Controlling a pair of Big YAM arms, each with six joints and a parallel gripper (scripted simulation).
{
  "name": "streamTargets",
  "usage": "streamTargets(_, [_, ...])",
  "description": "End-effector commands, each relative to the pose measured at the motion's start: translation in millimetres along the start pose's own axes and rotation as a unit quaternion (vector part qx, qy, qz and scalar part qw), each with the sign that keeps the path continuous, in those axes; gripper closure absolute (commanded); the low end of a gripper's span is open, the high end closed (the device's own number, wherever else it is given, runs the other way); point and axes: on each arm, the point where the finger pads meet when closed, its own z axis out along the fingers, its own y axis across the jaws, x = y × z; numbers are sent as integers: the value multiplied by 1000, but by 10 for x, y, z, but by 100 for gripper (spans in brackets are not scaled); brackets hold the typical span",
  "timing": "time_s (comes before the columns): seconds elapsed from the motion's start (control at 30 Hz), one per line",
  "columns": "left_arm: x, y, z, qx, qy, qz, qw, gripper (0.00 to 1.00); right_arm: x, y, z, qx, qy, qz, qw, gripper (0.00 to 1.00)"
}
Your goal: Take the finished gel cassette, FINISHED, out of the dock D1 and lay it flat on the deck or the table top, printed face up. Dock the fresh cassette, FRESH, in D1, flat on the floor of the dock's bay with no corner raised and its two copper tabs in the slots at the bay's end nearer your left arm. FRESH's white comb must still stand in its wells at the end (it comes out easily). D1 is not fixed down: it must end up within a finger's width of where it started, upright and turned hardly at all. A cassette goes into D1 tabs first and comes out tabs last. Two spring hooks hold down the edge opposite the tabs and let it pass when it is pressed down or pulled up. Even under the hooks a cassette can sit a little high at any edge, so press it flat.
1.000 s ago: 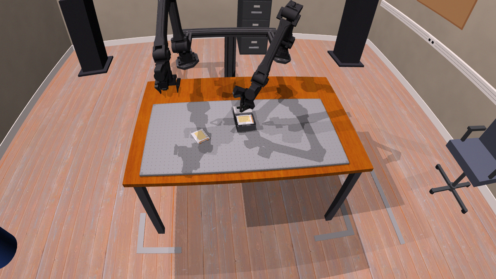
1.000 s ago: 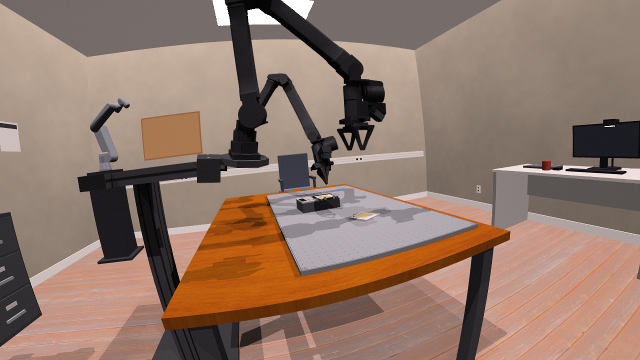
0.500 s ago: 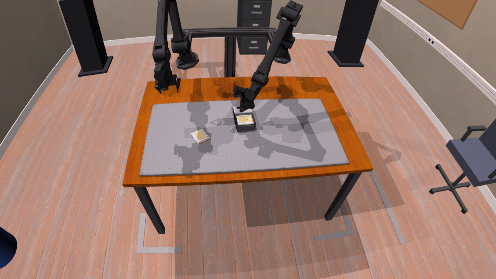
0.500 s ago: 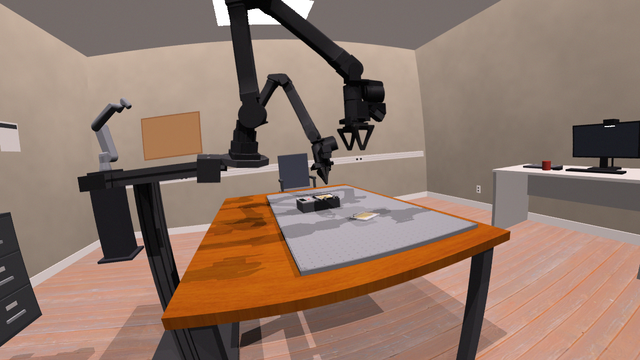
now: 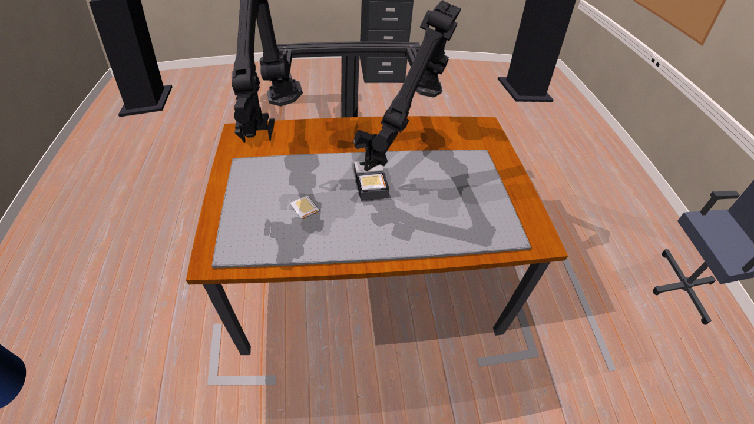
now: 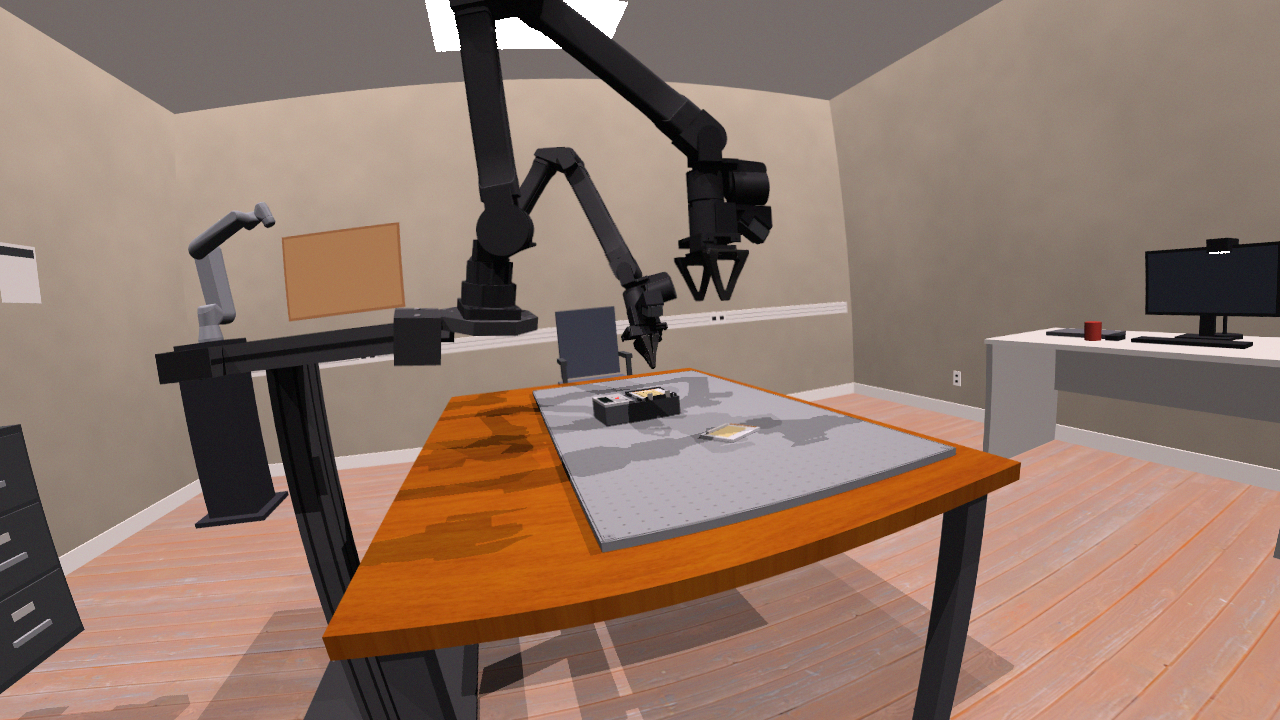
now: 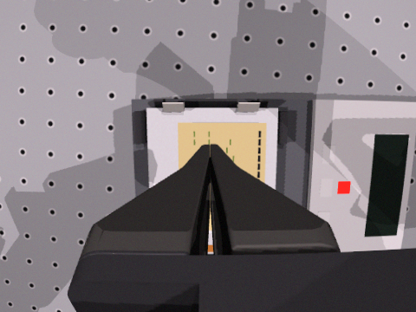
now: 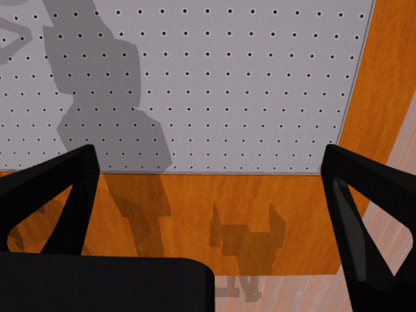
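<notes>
- Over the counter's left end, as seen from the top, the right hand hangs wide open, released, nothing in it.
- Next along, FRESH lies turned askew on the perforated deck, well apart from D1.
- Now the left hand: clenched, fingertips together, poised above D1, grasping nothing!
- And there's FINISHED, in D1's bay, print up, one edge beneath two spring hooks.
</notes>
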Motion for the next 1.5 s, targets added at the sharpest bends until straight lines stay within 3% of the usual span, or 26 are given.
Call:
streamTargets(0.0, [-179, 144, -10, -18, -13, 3, 1000, 100, -158, -73, -185, 2, -22, 0, 1000, 0])
streamTargets(1.3, [43, 127, -194, -10, -7, 3, 1000, 100, -158, -73, -185, 2, -22, 0, 1000, 0])
streamTargets(1.33, [41, 120, -183, -7, -6, 1, 1000, 2, -158, -73, -185, 2, -22, 0, 1000, 0])
streamTargets(1.47, [30, 91, -140, -7, -6, 1, 1000, 2, -158, -73, -185, 2, -22, 0, 1000, 0])
